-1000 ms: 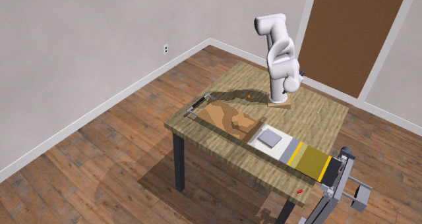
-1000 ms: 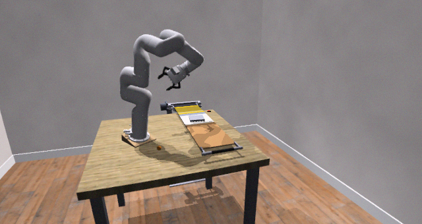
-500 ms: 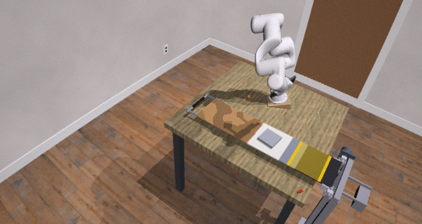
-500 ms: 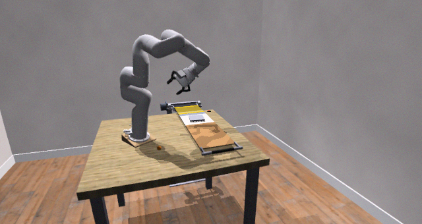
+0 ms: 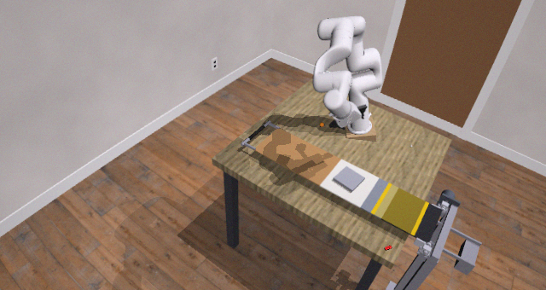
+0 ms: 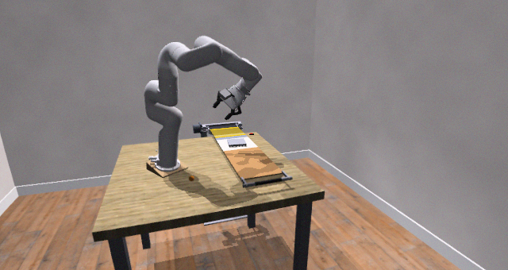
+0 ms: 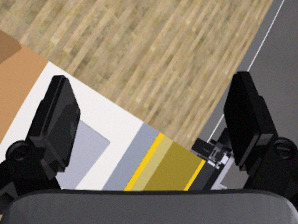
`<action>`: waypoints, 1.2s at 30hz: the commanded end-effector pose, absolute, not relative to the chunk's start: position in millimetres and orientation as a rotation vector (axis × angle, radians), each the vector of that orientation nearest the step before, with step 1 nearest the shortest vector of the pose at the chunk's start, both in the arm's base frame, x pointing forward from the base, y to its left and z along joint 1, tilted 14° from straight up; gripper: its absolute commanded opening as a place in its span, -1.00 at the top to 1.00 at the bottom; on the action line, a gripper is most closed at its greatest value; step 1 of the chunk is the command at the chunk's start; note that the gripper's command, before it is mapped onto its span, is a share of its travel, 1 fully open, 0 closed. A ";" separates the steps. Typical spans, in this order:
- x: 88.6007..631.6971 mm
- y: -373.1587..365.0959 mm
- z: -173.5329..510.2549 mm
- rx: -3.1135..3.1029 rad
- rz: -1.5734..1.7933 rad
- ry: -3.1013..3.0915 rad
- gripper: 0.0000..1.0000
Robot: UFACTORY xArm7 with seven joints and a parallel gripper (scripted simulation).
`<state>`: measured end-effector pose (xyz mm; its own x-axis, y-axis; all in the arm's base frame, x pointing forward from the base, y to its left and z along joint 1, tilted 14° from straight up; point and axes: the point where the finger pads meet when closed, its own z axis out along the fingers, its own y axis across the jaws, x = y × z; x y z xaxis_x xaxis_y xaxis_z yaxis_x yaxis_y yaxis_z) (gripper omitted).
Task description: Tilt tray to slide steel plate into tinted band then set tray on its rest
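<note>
The long tray (image 5: 299, 155) (image 6: 254, 163) lies flat along the table edge, with a bar handle (image 5: 257, 134) (image 6: 267, 179) at one end and a hinge stand (image 5: 431, 239) (image 6: 200, 128) at the other. The square steel plate (image 5: 349, 178) (image 6: 236, 142) (image 7: 89, 152) lies flat on the white section, short of the first yellow line (image 5: 380, 198). The olive tinted band (image 5: 403, 206) (image 6: 227, 132) (image 7: 169, 165) lies between the two yellow lines. My gripper (image 6: 228, 105) (image 7: 150, 91) is open and empty. It hangs high above the tray's band end.
The robot base (image 5: 360, 130) (image 6: 167, 167) stands on the wooden table (image 5: 405, 153) (image 6: 139, 198). A small orange ball (image 5: 322, 124) (image 6: 191, 178) lies near the base. A small red marker (image 5: 388, 247) (image 6: 251, 133) lies on the table beside the hinge end.
</note>
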<state>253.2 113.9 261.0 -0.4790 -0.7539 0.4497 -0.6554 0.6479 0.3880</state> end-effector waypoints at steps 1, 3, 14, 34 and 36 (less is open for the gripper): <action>269.9 102.1 259.6 1.064 -0.204 -2.338 -1.00; 275.9 95.8 259.3 1.050 -0.198 -2.364 -1.00; 323.6 39.5 257.8 0.920 -0.138 -2.580 -1.00; 385.7 -89.0 264.4 0.621 0.020 -2.927 -1.00; 390.0 -103.3 265.6 0.587 0.039 -2.959 -1.00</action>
<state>378.8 -77.6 263.3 -0.8909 -0.4214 0.1693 -0.4220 0.9060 0.0345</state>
